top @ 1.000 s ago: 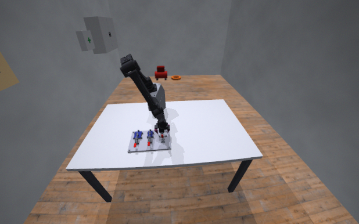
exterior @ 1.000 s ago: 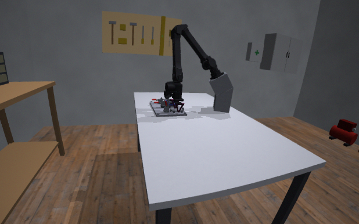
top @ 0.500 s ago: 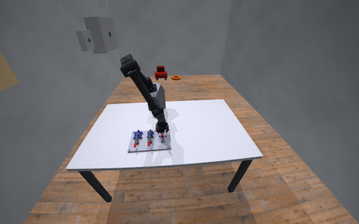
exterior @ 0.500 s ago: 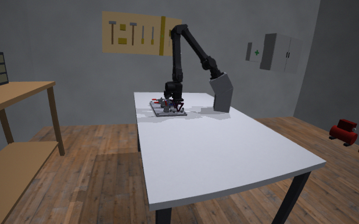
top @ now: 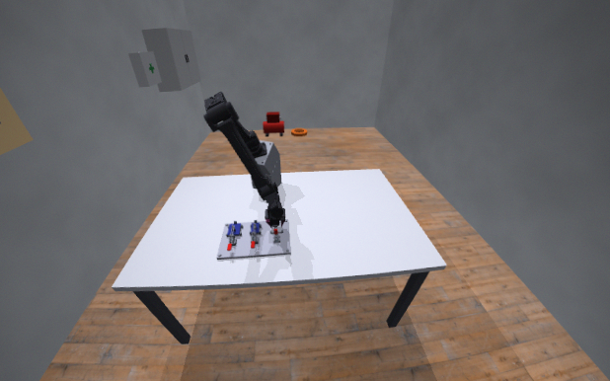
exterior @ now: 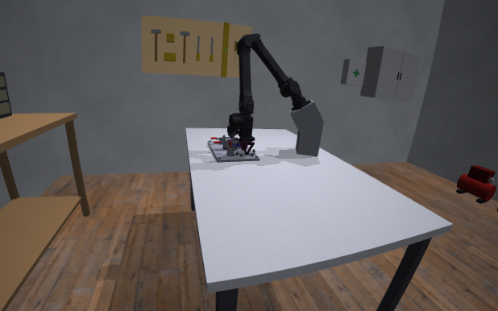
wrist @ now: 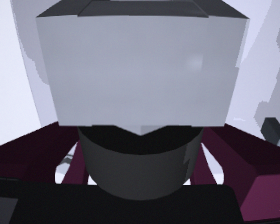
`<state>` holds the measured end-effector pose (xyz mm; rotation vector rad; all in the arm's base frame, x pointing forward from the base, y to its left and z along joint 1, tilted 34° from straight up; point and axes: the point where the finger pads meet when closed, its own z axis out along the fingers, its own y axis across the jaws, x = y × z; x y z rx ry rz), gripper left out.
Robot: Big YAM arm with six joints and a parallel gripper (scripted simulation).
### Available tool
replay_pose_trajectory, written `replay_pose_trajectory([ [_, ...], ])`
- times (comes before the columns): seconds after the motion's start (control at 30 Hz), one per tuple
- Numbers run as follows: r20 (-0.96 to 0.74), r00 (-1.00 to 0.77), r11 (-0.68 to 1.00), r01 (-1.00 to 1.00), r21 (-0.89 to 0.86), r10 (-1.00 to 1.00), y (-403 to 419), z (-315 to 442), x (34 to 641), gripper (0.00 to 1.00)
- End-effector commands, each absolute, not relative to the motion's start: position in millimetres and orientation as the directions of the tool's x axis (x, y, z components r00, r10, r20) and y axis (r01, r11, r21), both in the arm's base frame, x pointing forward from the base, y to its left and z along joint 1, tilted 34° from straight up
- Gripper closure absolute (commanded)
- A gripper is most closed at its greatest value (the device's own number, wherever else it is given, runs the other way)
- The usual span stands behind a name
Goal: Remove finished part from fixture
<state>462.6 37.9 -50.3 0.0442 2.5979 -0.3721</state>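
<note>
My gripper (top: 275, 225) (exterior: 247, 148) (wrist: 139, 113) is down at the right station of the fixture (top: 265, 250) (exterior: 224, 159), its dark red fingers drawn in on both sides of the finished part. It appears shut on that part. The fingertips and almost all of the part, slot included, are hidden. In the wrist view a large grey block (wrist: 141, 70) and a dark round piece (wrist: 141, 175) cover the middle. The two blue blanks (top: 238, 228) (top: 259, 228) sit under clamps at the left and middle stations.
Red handles (top: 229, 247) (top: 253, 244) of the other two clamps point toward the table's front edge. A third red handle (top: 275, 231) is close to my fingers. The white table (top: 361, 222) (exterior: 315, 209) extends to the right of the fixture in the top view.
</note>
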Motion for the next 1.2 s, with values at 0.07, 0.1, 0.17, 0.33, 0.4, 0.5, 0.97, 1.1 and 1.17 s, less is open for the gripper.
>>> replay_pose_trajectory([
  [0.07,-0.512,-0.859,0.962,0.113,-0.249,-0.032,34.4,-45.8,470.4,1.0],
  [0.1,-0.512,-0.858,0.962,0.113,-0.249,-0.032,34.5,-45.7,470.4,1.0],
  [0.17,-0.512,-0.858,0.962,0.113,-0.249,-0.032,34.6,-45.6,470.4,1.0],
  [0.33,-0.513,-0.858,0.962,0.113,-0.249,-0.032,34.9,-45.2,470.3,1.0],
  [0.4,-0.513,-0.858,0.962,0.113,-0.249,-0.032,35.0,-45.1,470.3,1.0],
  [0.5,-0.513,-0.858,0.962,0.113,-0.249,-0.032,35.1,-44.9,470.2,1.0],
  [0.97,-0.516,-0.856,0.962,0.113,-0.247,-0.032,36.3,-42.1,469.9,1.0],
  [1.1,-0.52,-0.853,0.963,0.113,-0.245,-0.032,37.9,-37.4,469.3,1.0],
  [1.17,-0.513,-0.857,0.963,0.11,-0.247,-0.034,39.0,-38.1,466.4,1.0],
])
